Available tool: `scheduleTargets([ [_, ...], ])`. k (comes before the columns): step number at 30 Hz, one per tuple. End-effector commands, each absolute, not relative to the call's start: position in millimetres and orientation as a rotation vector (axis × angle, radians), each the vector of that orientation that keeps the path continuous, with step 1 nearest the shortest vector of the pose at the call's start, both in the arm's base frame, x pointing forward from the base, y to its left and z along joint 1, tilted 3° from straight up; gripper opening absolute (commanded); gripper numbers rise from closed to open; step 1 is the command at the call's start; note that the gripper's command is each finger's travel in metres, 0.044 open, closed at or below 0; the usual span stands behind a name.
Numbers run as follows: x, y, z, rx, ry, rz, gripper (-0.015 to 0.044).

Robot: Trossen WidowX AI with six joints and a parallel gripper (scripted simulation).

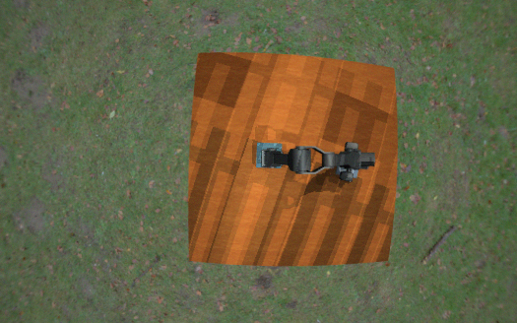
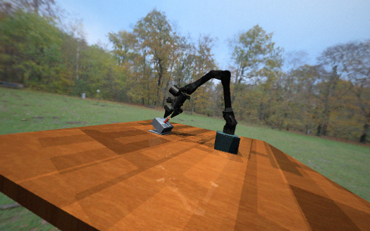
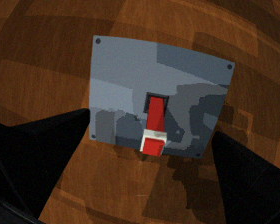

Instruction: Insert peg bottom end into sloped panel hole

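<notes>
The grey-blue sloped panel (image 3: pixel 121 65) (image 2: pixel 158 124) has one square hole (image 3: pixel 149 95) in its face. The red square peg (image 3: pixel 155 117) (image 2: pixel 167 120) with a white band near its top stands with its bottom end in the hole, leaning with the hole's direction. Its flat sides look lined up with the hole's edges. How deep it sits is hidden. My gripper (image 3: pixel 153 126) (image 2: pixel 168 116) is open and empty, its black fingers spread wide on both sides of the peg and apart from it. In the top view the arm covers the peg and most of the panel.
The arm's base stands on a dark teal box (image 1: pixel 270 146) (image 2: pixel 227 144) on the wooden table (image 1: pixel 252 226) (image 2: pixel 131 183). The arm reaches from it over to the panel, which stands toward the table's far side from the base. Patchy shadows cross the table and panel.
</notes>
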State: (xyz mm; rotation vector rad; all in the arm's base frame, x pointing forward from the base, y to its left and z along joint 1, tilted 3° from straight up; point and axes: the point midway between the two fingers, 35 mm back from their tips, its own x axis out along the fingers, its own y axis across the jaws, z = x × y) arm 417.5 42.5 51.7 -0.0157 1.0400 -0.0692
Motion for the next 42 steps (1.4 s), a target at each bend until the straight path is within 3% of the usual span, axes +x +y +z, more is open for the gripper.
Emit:
scheduleTargets([
  [1, 415, 43, 62, -0.01, 1.026, -0.073, 0.044],
  [42, 380, 49, 111, -0.014, 1.031, -0.066, 0.044],
])
